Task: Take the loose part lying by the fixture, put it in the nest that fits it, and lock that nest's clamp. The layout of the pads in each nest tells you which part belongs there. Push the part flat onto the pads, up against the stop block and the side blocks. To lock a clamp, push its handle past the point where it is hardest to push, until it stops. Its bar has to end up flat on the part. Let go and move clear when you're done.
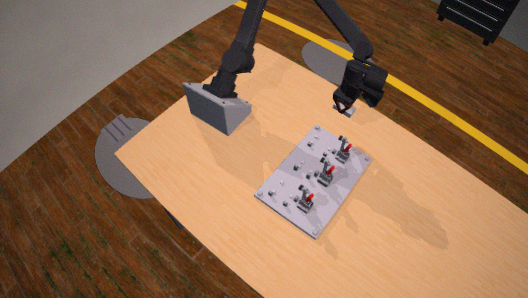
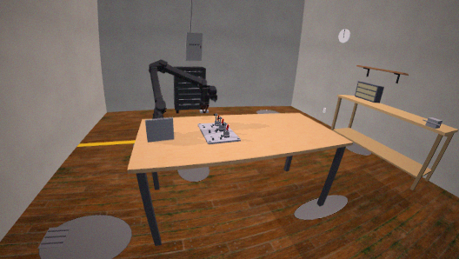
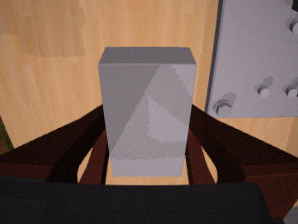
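A plain grey block-shaped part (image 3: 146, 110) (image 1: 348, 111) is held between the two dark red fingers of my gripper (image 3: 147, 111) (image 1: 343, 107), which is shut on it. The part hangs above the table, beyond the fixture plate's far short edge in the top view. The grey fixture plate (image 1: 342, 192) (image 2: 209, 138) (image 3: 250, 55) carries three nests with small pads and blocks. Three clamps, (image 1: 344, 152) (image 1: 326, 176) (image 1: 305, 202) each with a red handle, stand in a row along it with their bars raised. The gripper is small and partly hidden in the exterior view.
The arm's grey base block (image 1: 210, 112) (image 2: 160, 129) stands on the wooden table (image 1: 400, 240) (image 2: 278, 139), to the left of the plate. Bolt heads (image 3: 223, 107) stick up at the plate's corners. A side bench (image 2: 391, 110) stands away at the right wall.
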### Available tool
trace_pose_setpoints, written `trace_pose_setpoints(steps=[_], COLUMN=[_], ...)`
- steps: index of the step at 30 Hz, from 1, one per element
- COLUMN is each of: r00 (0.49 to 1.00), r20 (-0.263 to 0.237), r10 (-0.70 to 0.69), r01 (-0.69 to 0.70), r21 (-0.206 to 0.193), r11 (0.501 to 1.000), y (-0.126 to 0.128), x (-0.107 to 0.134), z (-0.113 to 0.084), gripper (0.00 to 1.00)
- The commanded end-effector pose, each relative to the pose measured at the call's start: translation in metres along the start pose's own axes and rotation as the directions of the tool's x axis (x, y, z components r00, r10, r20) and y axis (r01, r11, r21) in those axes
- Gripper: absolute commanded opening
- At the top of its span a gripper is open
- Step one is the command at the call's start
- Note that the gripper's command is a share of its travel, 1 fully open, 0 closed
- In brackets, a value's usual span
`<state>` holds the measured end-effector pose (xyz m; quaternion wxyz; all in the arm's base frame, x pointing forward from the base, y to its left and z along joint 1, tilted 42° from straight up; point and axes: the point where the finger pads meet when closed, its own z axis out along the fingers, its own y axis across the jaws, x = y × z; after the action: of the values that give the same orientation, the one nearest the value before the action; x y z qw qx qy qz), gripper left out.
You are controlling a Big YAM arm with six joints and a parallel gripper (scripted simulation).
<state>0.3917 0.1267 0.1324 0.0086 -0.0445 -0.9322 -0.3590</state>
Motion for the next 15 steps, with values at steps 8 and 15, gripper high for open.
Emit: trace_pose_setpoints(steps=[8,15], r00=[1.000,1.000], r20=[0.014,0.014], r10=[-0.010,-0.010], r01=[0.010,0.010], r21=[-0.002,0.001], r11=[1.000,1.000], y=[-0.074,-0.116], x=[-0.005,-0.005], z=[0.001,0.002], gripper=[0.00,0.00])
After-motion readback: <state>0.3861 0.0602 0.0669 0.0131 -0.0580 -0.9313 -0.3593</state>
